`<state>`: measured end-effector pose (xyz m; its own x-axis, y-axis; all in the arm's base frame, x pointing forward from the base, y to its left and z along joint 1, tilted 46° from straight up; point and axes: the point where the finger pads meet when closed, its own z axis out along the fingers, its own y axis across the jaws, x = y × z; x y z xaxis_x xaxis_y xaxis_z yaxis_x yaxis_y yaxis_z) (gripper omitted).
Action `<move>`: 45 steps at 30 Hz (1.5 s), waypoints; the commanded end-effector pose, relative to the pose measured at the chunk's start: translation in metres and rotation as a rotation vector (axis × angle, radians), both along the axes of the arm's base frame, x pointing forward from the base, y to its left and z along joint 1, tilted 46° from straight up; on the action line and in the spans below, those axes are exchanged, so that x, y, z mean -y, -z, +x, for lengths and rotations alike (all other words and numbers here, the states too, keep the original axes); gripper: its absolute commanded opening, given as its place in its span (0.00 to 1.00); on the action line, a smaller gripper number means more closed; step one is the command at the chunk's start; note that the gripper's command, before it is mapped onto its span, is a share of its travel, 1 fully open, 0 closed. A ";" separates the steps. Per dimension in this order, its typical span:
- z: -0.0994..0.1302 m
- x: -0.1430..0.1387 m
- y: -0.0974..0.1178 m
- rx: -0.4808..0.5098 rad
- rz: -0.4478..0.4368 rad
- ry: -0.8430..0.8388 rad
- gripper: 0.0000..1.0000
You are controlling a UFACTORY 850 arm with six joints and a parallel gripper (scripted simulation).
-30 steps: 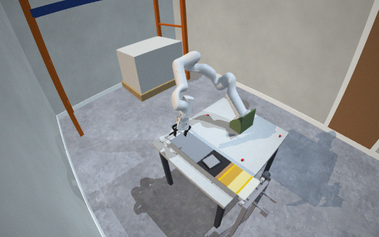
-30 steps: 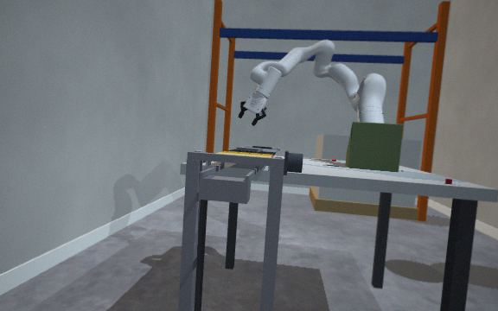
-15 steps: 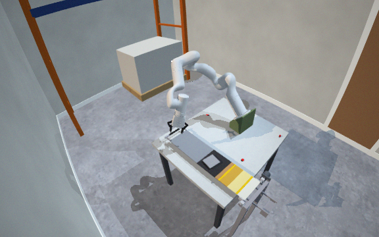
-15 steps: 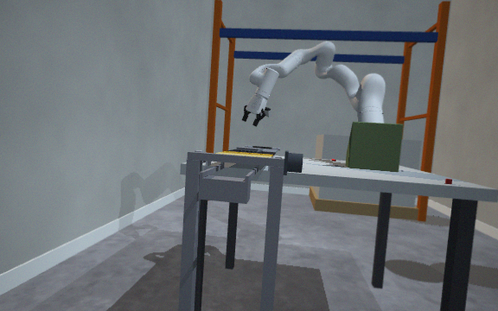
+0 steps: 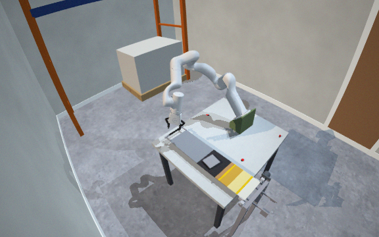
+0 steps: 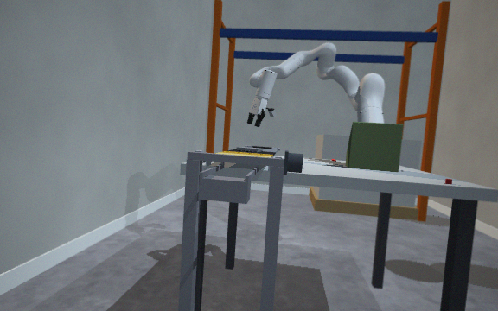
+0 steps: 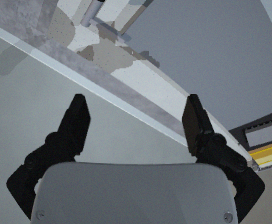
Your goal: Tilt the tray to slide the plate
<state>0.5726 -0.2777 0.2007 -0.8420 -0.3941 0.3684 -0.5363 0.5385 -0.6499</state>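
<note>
Rn the gripper [image 5: 176,126] [image 6: 254,124] [image 7: 136,106] is fully open, fingers wide apart w/ nothing btwn them, hanging at a tilt above the table's [image 5: 265,141] [image 6: 396,179] edge. Just below it, at the near end of the tray [image 5: 189,145] [image 7: 202,55], is the thin black lift bar [image 5: 175,132], w/ a visible gap btwn it & the fingers in the ext. view. From there the tray's wide grey strip runs away from the gripper, then comes a blk strip. The steel plate [image 5: 211,160] [image 7: 262,134] is on that blk strip, well apart from the gripper & short of both yellow lines, so it's not in the tinted band [image 5: 235,178]. The band is past the plate as seen from the gripper, w/ a pale strip beyond its outer line. Past the tray's far end stands a grey metal frame [image 5: 239,218] [image 6: 274,225], w/ a dark round knob [image 5: 266,175] [image 6: 293,162] at one top corner. Off to the side, across the table from the gripper, a green block [image 5: 245,122] [image 6: 374,147] is by the arm's [image 5: 176,72] [image 6: 290,65] base. Farther off, on the floor, is a big white box [image 5: 156,69] on a wooden base.
</note>
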 end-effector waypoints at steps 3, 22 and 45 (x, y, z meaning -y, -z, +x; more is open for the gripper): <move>-0.010 0.013 -0.015 0.065 0.002 0.122 1.00; -0.048 0.046 -0.054 0.253 0.002 0.493 1.00; -0.064 0.055 -0.068 0.323 0.000 0.637 1.00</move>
<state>0.5079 -0.3329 0.2680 -0.9755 0.2109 0.0632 0.1009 0.6834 -0.7230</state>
